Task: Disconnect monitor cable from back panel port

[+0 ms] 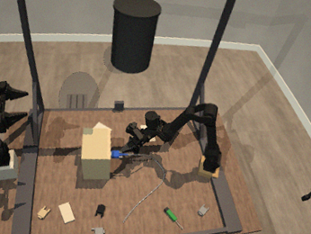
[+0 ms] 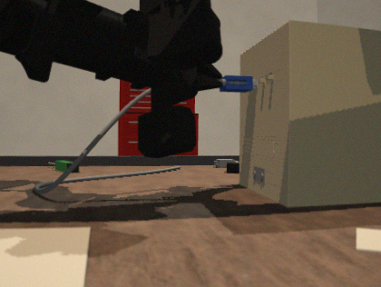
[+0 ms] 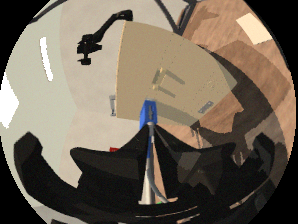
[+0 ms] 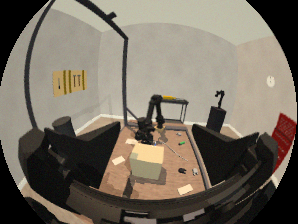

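Left gripper [image 1: 123,151] [image 2: 222,83] [image 3: 150,125] [image 4: 151,142]: jaws closed on the narrow tail of the plug, where plug meets cable.
Table [image 1: 119,199] [image 2: 204,263] [image 3: 260,72] [image 4: 117,175]: wooden top, below the tool.
Beige housing [image 1: 98,146] [image 2: 331,118] [image 3: 165,60] [image 4: 147,162]: stands on the table, ahead of the fingertips; its panel faces them.
Right gripper [image 1: 26,105] [image 3: 86,56] [image 4: 157,126]: well apart from the tool, beyond the housing; fingers spread, nothing between them.
Cable [image 1: 165,175] [image 2: 97,138] [image 3: 150,172] [image 4: 172,151]: grey, runs back from the fingertips, drops behind them and curves across the table.
Screwdriver [image 1: 171,215] [image 2: 63,165] [image 4: 182,143]: green handle, lying on the table behind and to one side of the tool, past the cable's curve.
Plug [image 1: 116,153] [image 2: 237,85] [image 3: 148,113] [image 4: 155,143]: blue, just ahead of the fingertips, between them and the panel; looks level in the exterior view, its front end up at the panel. How deep it sits, cannot tell.
Lower port [image 2: 258,175] [image 3: 205,107]: grey, on the same panel, below tool height.
Thumbscrews: too small to read; cannot tell if loose.
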You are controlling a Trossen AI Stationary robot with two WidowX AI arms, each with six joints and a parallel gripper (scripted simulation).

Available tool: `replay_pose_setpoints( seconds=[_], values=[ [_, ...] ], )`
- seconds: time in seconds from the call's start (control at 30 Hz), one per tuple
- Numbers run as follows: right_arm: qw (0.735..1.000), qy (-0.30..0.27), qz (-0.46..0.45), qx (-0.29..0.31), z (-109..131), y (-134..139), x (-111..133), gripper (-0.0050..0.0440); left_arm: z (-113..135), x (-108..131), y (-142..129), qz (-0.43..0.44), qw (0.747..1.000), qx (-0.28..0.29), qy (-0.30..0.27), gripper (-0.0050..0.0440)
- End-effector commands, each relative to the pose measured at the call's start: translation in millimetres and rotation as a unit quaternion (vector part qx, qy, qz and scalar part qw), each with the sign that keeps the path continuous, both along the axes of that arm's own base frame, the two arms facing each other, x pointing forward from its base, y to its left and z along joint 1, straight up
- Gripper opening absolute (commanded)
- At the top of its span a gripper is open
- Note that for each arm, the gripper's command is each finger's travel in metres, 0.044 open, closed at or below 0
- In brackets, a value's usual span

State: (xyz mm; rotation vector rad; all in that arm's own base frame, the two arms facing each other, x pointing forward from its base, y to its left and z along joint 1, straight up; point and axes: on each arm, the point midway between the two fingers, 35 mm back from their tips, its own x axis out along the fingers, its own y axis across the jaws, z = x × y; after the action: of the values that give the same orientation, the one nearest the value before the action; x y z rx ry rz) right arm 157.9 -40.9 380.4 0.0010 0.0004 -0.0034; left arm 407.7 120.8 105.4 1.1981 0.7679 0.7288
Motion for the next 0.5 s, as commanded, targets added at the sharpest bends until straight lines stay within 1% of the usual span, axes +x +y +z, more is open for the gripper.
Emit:
replay_pose_setpoints(
  seconds=[0.0,0.17,0.27,0.4,0.47],
  values=[
    [1.0,-0.001,0.002,-0.004,3.3,1.5,-0.3,0.044,9.5,0.6,0.6,0.001,1.0,-0.022,-0.02,0.0],
    [1.0,-0.001,0.002,-0.004,3.3,1.5,-0.3,0.044,9.7,0.6,0.7,0.001,0.999,-0.027,-0.022,0.0],
    [1.0,-0.001,0.002,-0.004,3.3,1.5,-0.3,0.044,11.1,0.8,1.1,0.0,0.998,-0.054,-0.033,0.0],
    [1.0,-0.001,0.002,-0.004,3.3,1.5,-0.3,0.044,11.3,0.8,1.1,0.0,0.998,-0.059,-0.035,0.0],
    [1.0,-0.001,0.002,-0.004,3.3,1.5,-0.3,0.044,12.2,0.8,1.5,-0.001,0.996,-0.078,-0.043,0.0]
  ],
)
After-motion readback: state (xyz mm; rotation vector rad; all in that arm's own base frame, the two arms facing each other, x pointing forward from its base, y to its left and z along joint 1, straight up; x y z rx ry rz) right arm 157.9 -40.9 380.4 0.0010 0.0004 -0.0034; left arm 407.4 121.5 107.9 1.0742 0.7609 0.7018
